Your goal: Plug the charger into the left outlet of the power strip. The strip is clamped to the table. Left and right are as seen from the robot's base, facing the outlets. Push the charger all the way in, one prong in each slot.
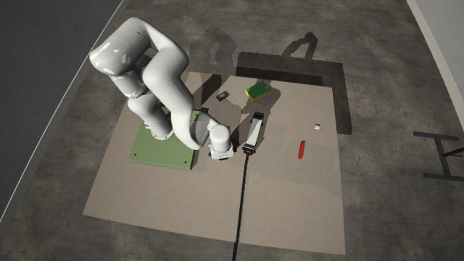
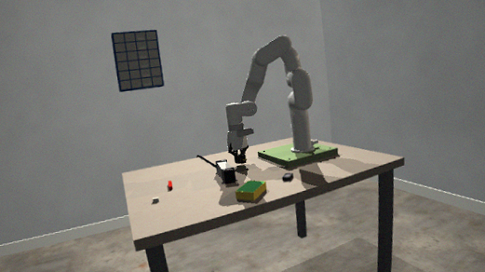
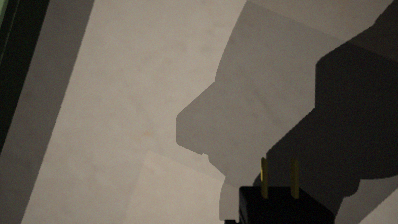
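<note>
My gripper [image 2: 240,156] is shut on the black charger [image 3: 277,202], whose two brass prongs point away from the wrist camera. It hangs low over the table, just beside the near end of the power strip [image 1: 254,132]. The strip is white with dark end clamps and also shows in the exterior view [image 2: 225,171]. In the overhead view my wrist [image 1: 221,145] hides the fingers and the charger. The outlets are not in the wrist view, which shows only table top and shadow.
A black cable [image 1: 241,203] runs from the strip to the table's front edge. A green and yellow sponge [image 1: 257,90], a small black object [image 1: 222,96], a red item [image 1: 301,149] and a small white cube [image 1: 317,126] lie around. My green base plate [image 1: 163,145] is to the left.
</note>
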